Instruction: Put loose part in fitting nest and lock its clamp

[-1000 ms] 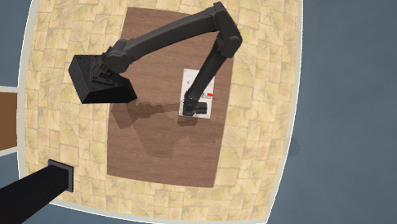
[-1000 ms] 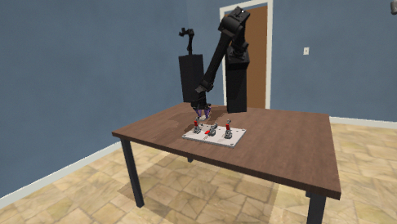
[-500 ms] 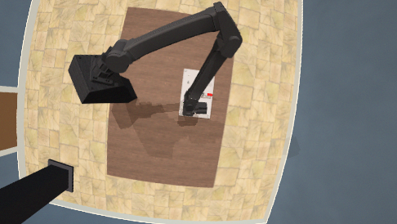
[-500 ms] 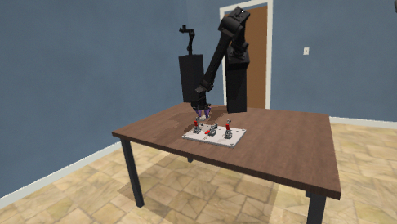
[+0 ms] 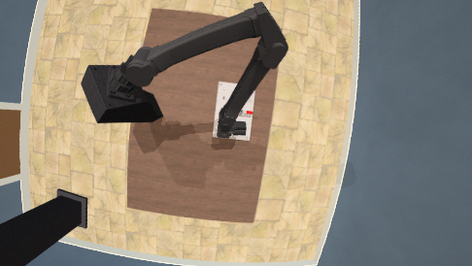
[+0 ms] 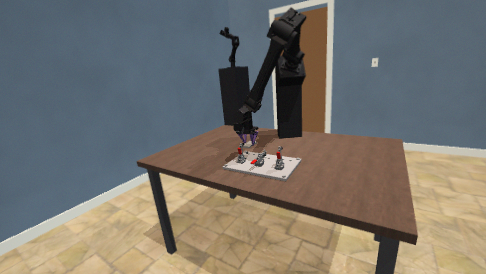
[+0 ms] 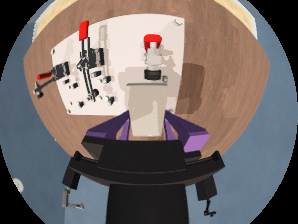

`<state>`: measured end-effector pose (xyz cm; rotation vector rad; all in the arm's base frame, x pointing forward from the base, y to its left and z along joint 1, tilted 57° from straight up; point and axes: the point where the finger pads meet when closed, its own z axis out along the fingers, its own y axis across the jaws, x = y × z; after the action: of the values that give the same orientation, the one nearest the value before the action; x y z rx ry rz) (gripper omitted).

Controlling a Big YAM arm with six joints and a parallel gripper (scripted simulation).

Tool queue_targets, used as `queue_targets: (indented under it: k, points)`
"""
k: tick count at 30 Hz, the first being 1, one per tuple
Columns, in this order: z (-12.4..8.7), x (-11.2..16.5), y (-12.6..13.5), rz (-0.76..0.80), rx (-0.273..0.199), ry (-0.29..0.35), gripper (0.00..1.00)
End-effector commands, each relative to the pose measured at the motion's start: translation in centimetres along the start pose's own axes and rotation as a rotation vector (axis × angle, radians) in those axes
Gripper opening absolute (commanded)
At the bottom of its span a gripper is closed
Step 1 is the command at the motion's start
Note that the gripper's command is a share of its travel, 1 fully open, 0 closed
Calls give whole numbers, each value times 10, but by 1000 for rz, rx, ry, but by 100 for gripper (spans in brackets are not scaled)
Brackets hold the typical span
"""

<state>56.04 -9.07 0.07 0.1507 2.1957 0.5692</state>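
My gripper [image 7: 147, 113] is shut on a pale flat part [image 7: 147, 106] and holds it above the near end of the white fixture plate [image 7: 113, 56]. In the wrist view the part hangs over a nest whose clamp has a red handle [image 7: 153, 39] just beyond it. Two more clamps with red handles [image 7: 83, 31] [image 7: 44, 76] stand to the left on the plate. In the side view the gripper [image 6: 248, 136] hovers over the left end of the plate [image 6: 262, 165]. From above, the gripper [image 5: 228, 128] covers the plate's near end [image 5: 234, 114].
The brown table [image 6: 300, 165] carries the fixture plate near its middle. The arm's black base [image 5: 118, 94] stands at the table's edge. Two black pillars [image 6: 290, 100] rise behind the table in front of a door.
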Motion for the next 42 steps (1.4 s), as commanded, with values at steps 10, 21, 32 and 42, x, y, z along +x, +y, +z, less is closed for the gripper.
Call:
queue_targets:
  k: [10,21,32,42]
  points:
    - [-5,-2,-20,42,25,-4,0]
    - [10,-2,-14,25,17,-11,0]
    - [20,-18,-2,-1,5,-34,0]
    - [43,-7,-2,6,0,-13,0]
